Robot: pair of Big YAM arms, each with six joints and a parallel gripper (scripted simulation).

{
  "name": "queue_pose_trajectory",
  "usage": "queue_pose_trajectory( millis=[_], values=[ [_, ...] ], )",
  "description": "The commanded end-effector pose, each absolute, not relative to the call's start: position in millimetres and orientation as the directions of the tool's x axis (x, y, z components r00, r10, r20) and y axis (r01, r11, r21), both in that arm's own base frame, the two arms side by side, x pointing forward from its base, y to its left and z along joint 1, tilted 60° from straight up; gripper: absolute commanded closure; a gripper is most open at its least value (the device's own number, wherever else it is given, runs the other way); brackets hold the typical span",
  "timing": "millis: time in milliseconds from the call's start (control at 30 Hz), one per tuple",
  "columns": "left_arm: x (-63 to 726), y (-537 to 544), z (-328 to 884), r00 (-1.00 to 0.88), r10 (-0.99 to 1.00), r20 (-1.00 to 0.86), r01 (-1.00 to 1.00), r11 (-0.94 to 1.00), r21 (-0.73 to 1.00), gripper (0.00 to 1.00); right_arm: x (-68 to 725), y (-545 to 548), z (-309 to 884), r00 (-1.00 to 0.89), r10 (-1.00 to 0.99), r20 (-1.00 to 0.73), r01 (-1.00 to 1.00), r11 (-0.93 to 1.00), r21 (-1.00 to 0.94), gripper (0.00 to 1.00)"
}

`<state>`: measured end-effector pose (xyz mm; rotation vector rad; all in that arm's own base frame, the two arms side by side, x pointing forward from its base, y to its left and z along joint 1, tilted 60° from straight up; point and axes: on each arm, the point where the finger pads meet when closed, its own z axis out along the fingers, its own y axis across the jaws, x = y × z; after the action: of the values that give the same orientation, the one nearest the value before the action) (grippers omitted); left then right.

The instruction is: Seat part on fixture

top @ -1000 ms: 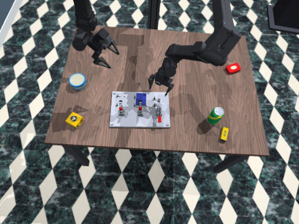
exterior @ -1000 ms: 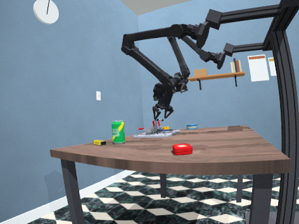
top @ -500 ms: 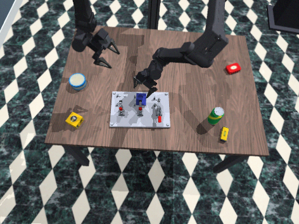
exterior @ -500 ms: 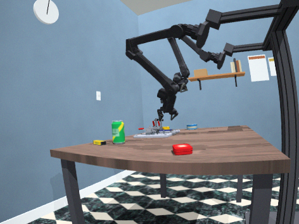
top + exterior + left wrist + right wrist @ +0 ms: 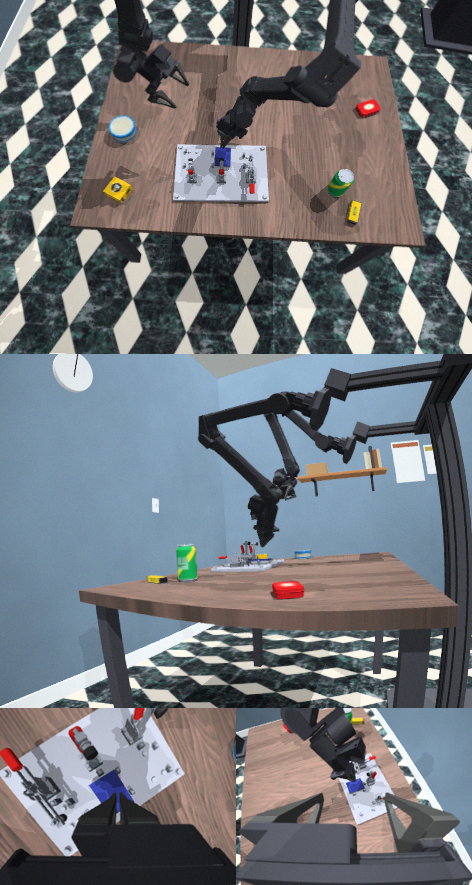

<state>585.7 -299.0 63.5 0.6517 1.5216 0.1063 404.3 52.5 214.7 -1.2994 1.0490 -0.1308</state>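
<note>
The grey fixture plate (image 5: 221,172) lies at the front middle of the table, with several red-handled toggle clamps (image 5: 220,175) on it. The blue part (image 5: 223,157) sits on the plate near its far edge. My left gripper (image 5: 223,144) is shut and empty, pointing down with its fingertips over the far edge of the blue part (image 5: 111,788). In the side view the left gripper (image 5: 263,541) hangs a little above the fixture (image 5: 245,568). My right gripper (image 5: 167,90) is open and empty, high over the table's far corner, well away from the plate; its fingers frame the fixture from afar.
A blue-white round tin (image 5: 122,129) and a yellow box (image 5: 117,189) lie on one side of the plate. A green can (image 5: 341,182), a small yellow box (image 5: 354,211) and a red box (image 5: 368,107) lie on the other side.
</note>
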Motion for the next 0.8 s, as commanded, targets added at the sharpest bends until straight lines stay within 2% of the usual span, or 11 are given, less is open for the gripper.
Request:
queue_pose_trajectory(
  millis=[0, 100, 333, 600, 667, 767],
  values=[
    [593.8, -299.2, 78.2, -0.023, 0.252, -0.968, 0.326, 0.917, 0.231, 1.00, 404.2, 51.3, 215.8, 0.563, -0.617, -0.550, -0.453, 0.326, -0.830, 0.00],
    [594.9, -299.0, 77.6, -0.046, 0.218, -0.975, 0.321, 0.927, 0.192, 1.00, 404.2, 51.3, 215.8, 0.563, -0.617, -0.550, -0.453, 0.326, -0.830, 0.00],
    [602.1, -296.9, 73.4, -0.203, -0.056, -0.977, 0.243, 0.964, -0.106, 1.00, 404.2, 51.3, 215.8, 0.563, -0.617, -0.550, -0.453, 0.326, -0.830, 0.00],
    [607.3, -294.6, 70.4, -0.312, -0.335, -0.889, 0.103, 0.918, -0.382, 1.00, 404.2, 51.3, 215.8, 0.563, -0.617, -0.550, -0.453, 0.326, -0.830, 0.00],
    [607.3, -294.6, 70.4, -0.312, -0.335, -0.889, 0.103, 0.918, -0.382, 1.00, 404.2, 51.3, 215.8, 0.563, -0.617, -0.550, -0.453, 0.326, -0.830, 0.00],
    [607.8, -295.2, 69.4, -0.336, -0.442, -0.832, 0.041, 0.875, -0.482, 1.00, 404.2, 51.3, 215.8, 0.563, -0.617, -0.550, -0.453, 0.326, -0.830, 0.00]
  ],
)
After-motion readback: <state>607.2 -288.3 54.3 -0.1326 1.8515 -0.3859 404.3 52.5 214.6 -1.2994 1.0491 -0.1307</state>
